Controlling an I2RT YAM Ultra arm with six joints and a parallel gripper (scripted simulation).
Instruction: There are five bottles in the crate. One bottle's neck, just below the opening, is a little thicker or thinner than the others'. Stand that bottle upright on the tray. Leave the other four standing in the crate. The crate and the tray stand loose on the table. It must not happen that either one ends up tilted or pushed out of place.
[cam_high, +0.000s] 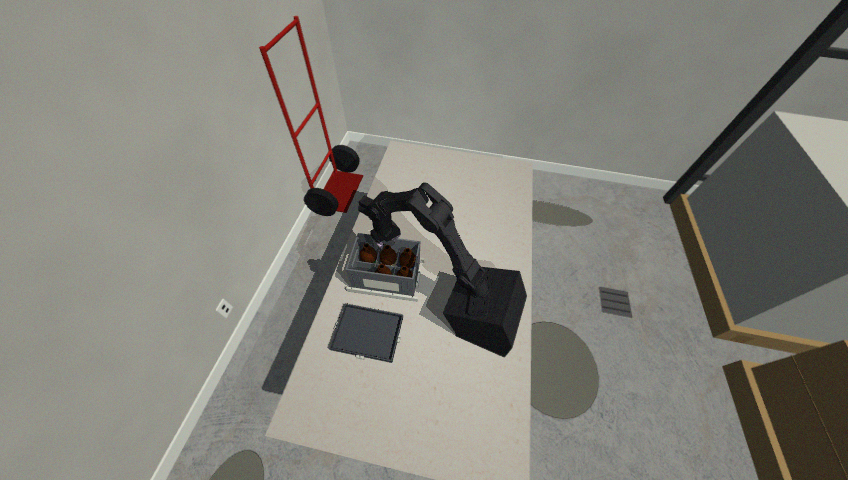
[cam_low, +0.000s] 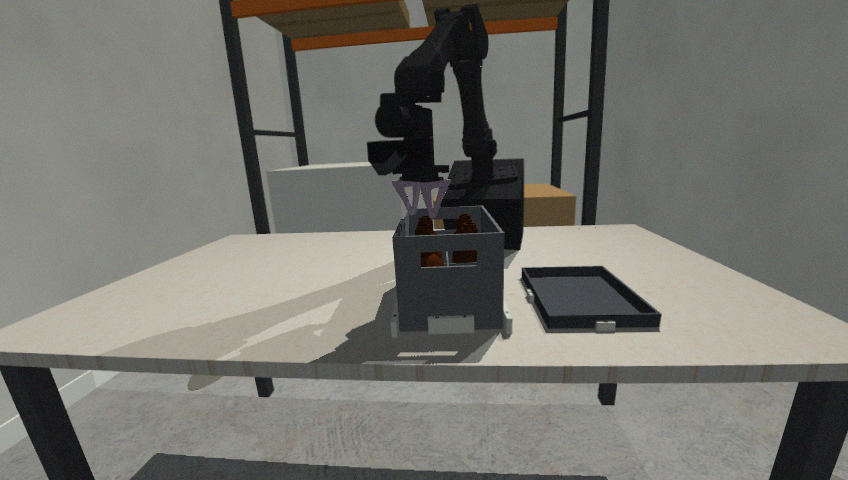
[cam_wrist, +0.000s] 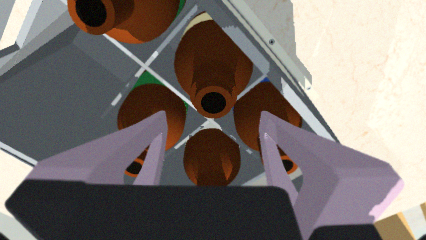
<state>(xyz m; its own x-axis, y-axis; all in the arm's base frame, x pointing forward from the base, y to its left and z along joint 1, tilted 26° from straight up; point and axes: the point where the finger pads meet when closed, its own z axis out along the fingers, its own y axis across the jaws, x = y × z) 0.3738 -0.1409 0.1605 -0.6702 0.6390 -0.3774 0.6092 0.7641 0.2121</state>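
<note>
A grey crate (cam_low: 447, 274) with cell dividers stands on the table and holds several brown bottles (cam_high: 387, 255), all upright. In the wrist view one bottle (cam_wrist: 212, 160) stands right below and between my fingers, another (cam_wrist: 213, 70) stands beyond it with its opening in view, and others stand left (cam_wrist: 150, 112), right (cam_wrist: 267, 115) and far left (cam_wrist: 120, 15). My gripper (cam_low: 423, 209) hovers just above the crate's far side, pointing down, open and empty; it also shows in the wrist view (cam_wrist: 212, 127). The dark empty tray (cam_low: 589, 297) lies to the right of the crate in the front view.
The arm's black base box (cam_high: 484, 309) stands on the table behind the crate. A red hand truck (cam_high: 309, 118) leans on the wall off the table. Shelving posts (cam_low: 243, 113) rise behind the table.
</note>
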